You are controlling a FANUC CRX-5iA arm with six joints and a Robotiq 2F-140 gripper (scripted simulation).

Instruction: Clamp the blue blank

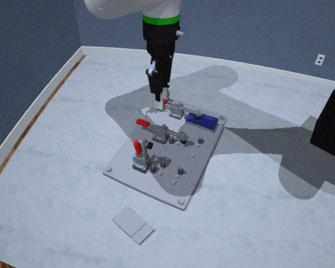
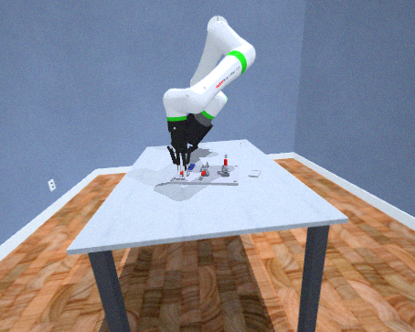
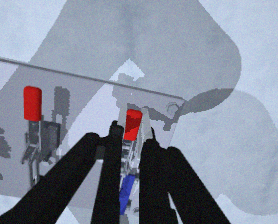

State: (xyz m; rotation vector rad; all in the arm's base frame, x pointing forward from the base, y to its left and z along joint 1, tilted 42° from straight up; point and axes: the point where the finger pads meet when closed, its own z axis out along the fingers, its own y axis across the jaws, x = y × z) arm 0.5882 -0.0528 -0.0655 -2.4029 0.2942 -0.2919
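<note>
The blue blank (image 1: 202,121) lies in the far nest of the grey fixture plate (image 1: 166,155), with the clamp bar (image 1: 188,111) reaching over it. My gripper (image 1: 161,101) is shut on that clamp's red handle (image 1: 164,101), which lies low at the plate's far left edge. In the wrist view the red handle (image 3: 133,124) sits between my black fingers, with the blue blank (image 3: 126,194) below it. The pale grey finished part (image 1: 133,224) lies flat on the table in front of the plate; a line across its top marks the slot.
The middle clamp's red handle (image 1: 142,122) lies low. The near clamp's red handle (image 1: 137,147) stands upright. Both of these nests are empty, with pads and blocks showing. A black object (image 1: 330,122) stands at the right edge.
</note>
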